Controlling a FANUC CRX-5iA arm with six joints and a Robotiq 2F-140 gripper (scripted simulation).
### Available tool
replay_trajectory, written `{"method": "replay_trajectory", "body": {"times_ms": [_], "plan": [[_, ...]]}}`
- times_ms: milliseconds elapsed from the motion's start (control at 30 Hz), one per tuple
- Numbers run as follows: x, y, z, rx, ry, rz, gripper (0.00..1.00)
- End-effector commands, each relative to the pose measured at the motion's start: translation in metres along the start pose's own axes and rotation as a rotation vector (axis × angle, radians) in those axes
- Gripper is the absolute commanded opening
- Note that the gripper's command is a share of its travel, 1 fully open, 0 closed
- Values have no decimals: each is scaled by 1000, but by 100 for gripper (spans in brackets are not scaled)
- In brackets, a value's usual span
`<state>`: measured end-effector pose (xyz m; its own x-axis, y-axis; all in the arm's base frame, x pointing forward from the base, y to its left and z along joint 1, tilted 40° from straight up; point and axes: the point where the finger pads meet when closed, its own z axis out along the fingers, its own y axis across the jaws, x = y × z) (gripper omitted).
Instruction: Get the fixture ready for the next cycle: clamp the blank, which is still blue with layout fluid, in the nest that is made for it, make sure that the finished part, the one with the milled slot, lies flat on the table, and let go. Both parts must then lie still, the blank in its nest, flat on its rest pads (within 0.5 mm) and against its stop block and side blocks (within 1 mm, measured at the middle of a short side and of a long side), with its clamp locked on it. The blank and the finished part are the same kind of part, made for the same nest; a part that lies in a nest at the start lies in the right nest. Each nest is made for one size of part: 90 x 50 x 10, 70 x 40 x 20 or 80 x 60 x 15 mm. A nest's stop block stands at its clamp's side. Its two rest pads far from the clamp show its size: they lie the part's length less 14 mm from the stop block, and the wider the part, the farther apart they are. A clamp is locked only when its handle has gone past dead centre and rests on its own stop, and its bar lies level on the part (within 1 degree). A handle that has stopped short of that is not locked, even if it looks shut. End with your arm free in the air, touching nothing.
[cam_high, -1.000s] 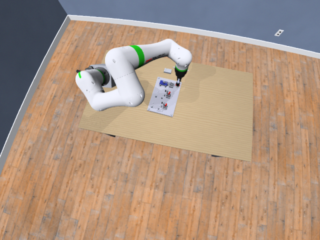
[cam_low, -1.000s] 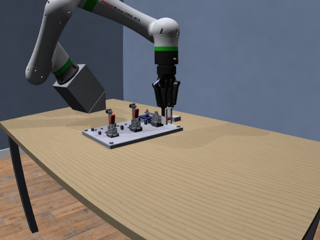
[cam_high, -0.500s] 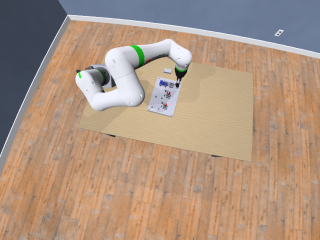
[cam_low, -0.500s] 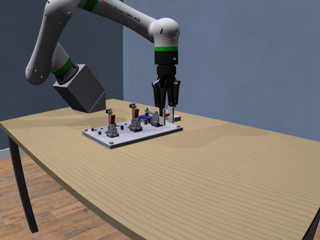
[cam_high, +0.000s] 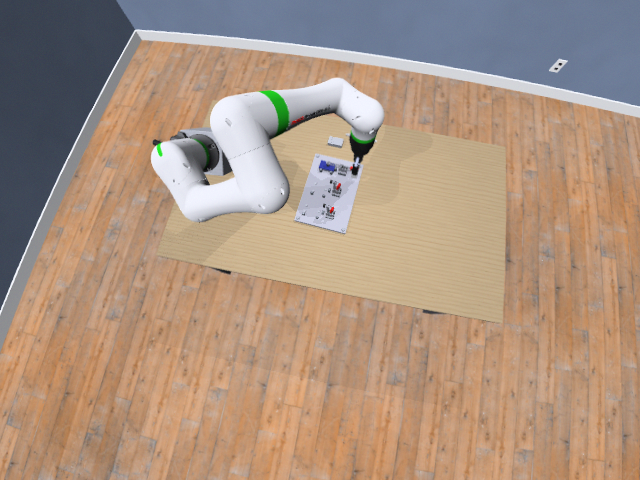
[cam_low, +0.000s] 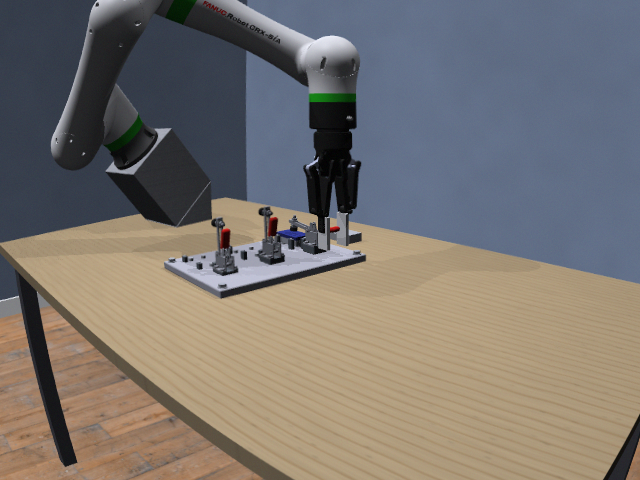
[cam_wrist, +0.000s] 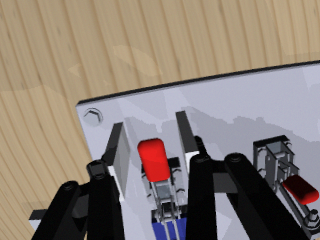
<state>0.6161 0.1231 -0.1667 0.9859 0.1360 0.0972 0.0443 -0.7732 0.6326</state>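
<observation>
The blue blank (cam_high: 327, 166) (cam_low: 292, 234) (cam_wrist: 160, 231) lies in the end nest of the fixture plate, under its clamp's bar. That clamp's red handle (cam_low: 334, 228) (cam_wrist: 154, 160) is down, pointing away from the blank, and the bar looks about level; whether it is fully locked cannot be told. My gripper (cam_high: 355, 169) (cam_low: 333, 230) (cam_wrist: 152, 132) is partly open, fingers pointing down on either side of the handle with a gap on both sides. The finished part (cam_high: 335, 141) (cam_low: 355, 236) lies on the table beyond the plate and looks flat; its slot is not discernible. The blank's seating is too small to judge.
The fixture plate (cam_high: 320, 223) (cam_low: 248, 279) (cam_wrist: 250, 90) carries two other clamps, the middle one (cam_high: 336, 188) (cam_low: 271, 250) (cam_wrist: 277, 160) and the far one (cam_high: 329, 211) (cam_low: 224, 260), both with raised bars over empty nests. Bolt heads stand at the plate's corners.
</observation>
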Motion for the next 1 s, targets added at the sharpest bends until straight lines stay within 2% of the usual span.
{"method": "replay_trajectory", "body": {"times_ms": [0,367,733,967], "plan": [[0,0,0,0,0,0,28],[0,0,-2,0,0,0,28],[0,0,-47,0,0,0,28],[0,0,-50,0,0,0,28]]}}
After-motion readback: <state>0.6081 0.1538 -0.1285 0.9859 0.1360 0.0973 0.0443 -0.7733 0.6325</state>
